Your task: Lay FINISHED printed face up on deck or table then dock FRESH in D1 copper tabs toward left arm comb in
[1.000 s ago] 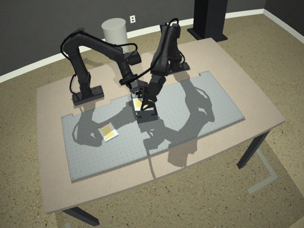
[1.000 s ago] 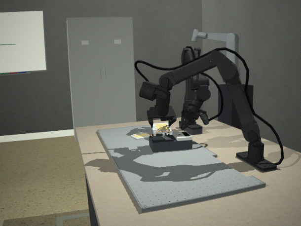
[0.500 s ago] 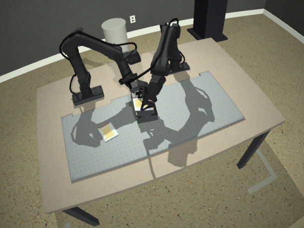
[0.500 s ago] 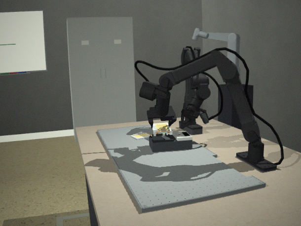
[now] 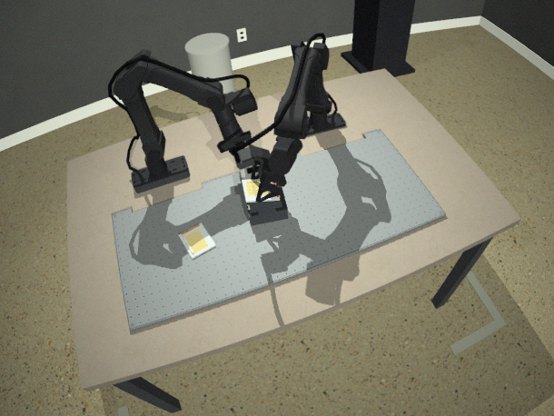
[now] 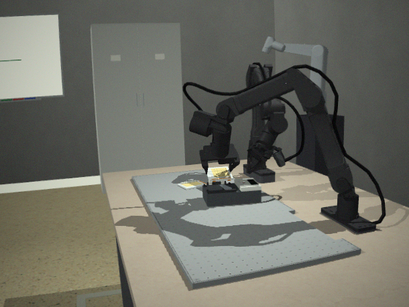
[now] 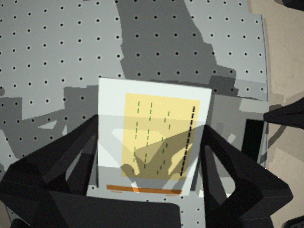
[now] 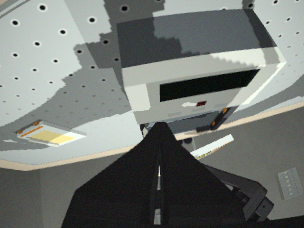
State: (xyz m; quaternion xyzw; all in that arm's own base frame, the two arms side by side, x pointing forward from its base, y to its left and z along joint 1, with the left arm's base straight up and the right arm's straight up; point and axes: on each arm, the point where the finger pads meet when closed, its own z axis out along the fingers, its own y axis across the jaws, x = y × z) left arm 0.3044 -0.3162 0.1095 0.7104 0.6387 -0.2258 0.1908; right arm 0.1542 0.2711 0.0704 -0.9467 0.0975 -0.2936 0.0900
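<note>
The cassette in your left gripper was a white slab, its yellow window printed with green dashes and one line of black dashes. You had an orange-copper strip along one edge of it. Its printed side was visible from above, and it sat tilted, copper edge low and opposite edge raised. You could not read a name on it.

That slab was at the dock D1, over its bay, inboard of the bench and nearer the arms' long edge than the opposite one. Whether the copper edge touched the dock, you cannot tell.

Your left gripper's fingers stood wide, one at each side of the slab, gripping it between them. Your right gripper was fully closed, with nothing in it, its tips near the dock's display end, towards the arms' edge.

The other cassette lay on the perforated deck, well apart from both grippers, towards the short edge on your right arm's side. It showed a yellow window and a copper strip.

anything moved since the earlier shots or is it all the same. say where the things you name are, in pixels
Nothing has visibly moved, and nothing was taken hold of or let go. The left gripper [image 7: 151, 125] holds a cassette [image 6: 219, 173] [image 7: 112, 107] tilted over the dock [image 6: 231, 198] [image 8: 142, 75]. The other cassette [image 5: 197, 241] [image 6: 190, 184] [image 8: 52, 135] lies on the deck [image 5: 218, 272] [image 6: 268, 261], and the right gripper [image 8: 160, 129] is shut beside the dock.
</note>
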